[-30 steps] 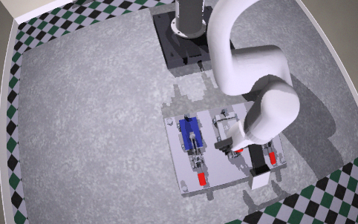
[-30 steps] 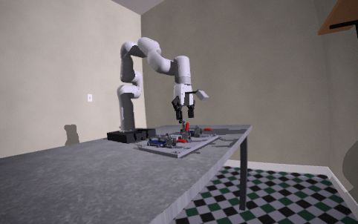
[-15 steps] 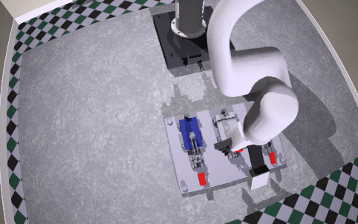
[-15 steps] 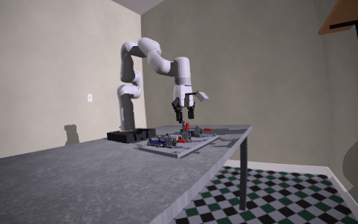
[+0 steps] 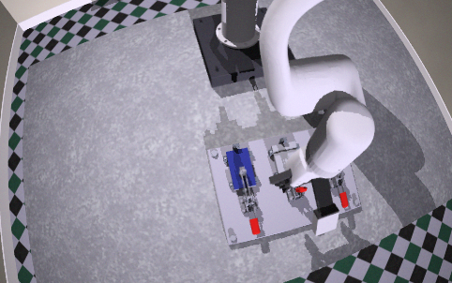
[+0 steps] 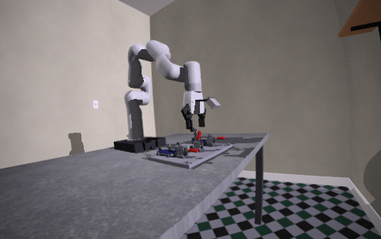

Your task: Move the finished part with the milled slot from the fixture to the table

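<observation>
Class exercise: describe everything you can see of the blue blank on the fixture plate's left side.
The blue blank is a small rectangular block, deep matte blue, lying lengthwise in the left nest of the pale grey fixture plate. A metal toggle clamp with a red handle tip reaches onto its top. The arm's hand is not on it. Whether it sits flat cannot be told.
</observation>
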`<state>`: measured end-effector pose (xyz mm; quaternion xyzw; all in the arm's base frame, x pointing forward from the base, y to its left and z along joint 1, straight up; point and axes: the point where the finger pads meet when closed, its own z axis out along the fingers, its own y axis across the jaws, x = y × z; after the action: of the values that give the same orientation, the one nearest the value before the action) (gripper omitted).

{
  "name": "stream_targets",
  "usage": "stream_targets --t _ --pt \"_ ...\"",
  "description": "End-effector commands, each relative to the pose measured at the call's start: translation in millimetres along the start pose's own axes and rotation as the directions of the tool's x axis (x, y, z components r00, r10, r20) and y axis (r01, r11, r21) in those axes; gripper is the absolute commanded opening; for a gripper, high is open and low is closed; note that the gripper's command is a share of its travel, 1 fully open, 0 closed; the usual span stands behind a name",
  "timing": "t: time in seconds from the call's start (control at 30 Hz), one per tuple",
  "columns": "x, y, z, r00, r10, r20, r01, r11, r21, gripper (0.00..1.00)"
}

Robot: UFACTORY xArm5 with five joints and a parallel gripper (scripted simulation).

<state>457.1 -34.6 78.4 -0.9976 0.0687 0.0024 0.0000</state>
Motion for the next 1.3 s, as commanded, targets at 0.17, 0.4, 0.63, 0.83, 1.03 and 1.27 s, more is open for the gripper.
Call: stream_targets --t 0.17,0.4,0.63,0.83,1.03,1.27 --pt "-25.4 -0.1 -1.4 1.0 0.0 -0.004 0.0 1.0 0.0 1.0" --pt "-42.7 -0.1 -1.3 1.0 0.0 -0.004 0.0 1.0 0.0 1.0" --pt "-62.8 -0.1 -1.2 1.0 0.0 -0.004 0.0 1.0 0.0 1.0" --pt "-69.7 -0.1 -1.2 1.0 0.0 -0.004 0.0 1.0 0.0 1.0" --pt "-73.4 -0.1 -1.2 1.0 0.0 -0.004 0.0 1.0 0.0 1.0" --pt "-73.4 -0.1 0.0 1.0 0.0 -0.004 0.0 1.0 0.0 1.0"
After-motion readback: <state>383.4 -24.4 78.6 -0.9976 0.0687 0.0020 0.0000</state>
